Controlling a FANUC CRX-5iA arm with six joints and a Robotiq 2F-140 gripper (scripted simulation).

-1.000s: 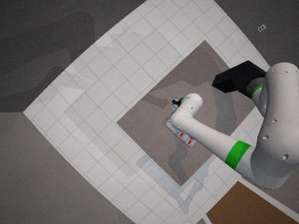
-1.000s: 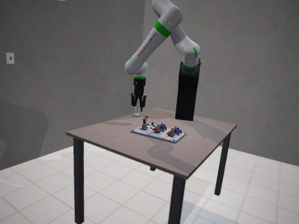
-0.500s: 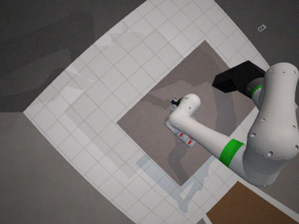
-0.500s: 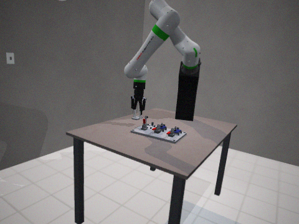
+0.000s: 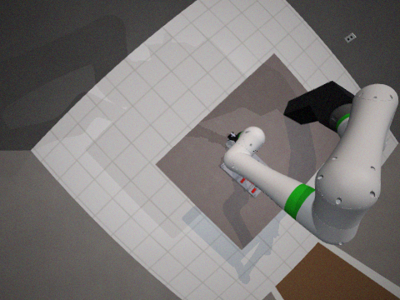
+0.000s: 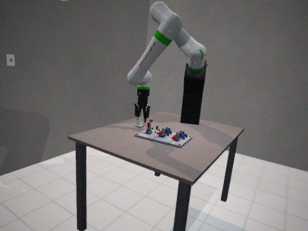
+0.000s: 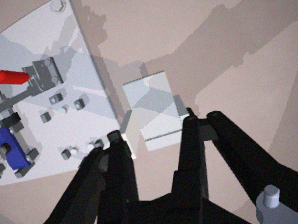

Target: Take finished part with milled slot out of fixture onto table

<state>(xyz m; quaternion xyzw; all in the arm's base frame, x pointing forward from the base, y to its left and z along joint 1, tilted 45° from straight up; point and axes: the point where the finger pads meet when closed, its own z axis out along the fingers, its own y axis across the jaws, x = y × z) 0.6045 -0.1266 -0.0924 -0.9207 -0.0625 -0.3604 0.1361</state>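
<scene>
the two-finger gripper (image 6: 141, 122) (image 7: 156, 112) is closed on the finished part (image 6: 139, 126) (image 7: 154, 105), which sits between its fingertips, just beside the fixture plate (image 6: 162, 138) (image 7: 75, 120); whether the part touches the table (image 6: 109, 141) (image 7: 240, 100) cannot be told.

The finished part (image 5: 229, 144) (image 6: 139, 126) (image 7: 154, 102), gripped by the robot's gripper (image 5: 231, 137) (image 6: 141, 122) (image 7: 156, 112), comes down toward the tabletop (image 5: 196, 167) (image 6: 112, 140) (image 7: 220, 80), sitting lower in the exterior view than half a second and a full second earlier. Above it, the arm's elbow has dropped too, its green band (image 5: 299, 201) (image 6: 163, 37) lower and farther left in that view, and shifted left as seen from the top.
</scene>
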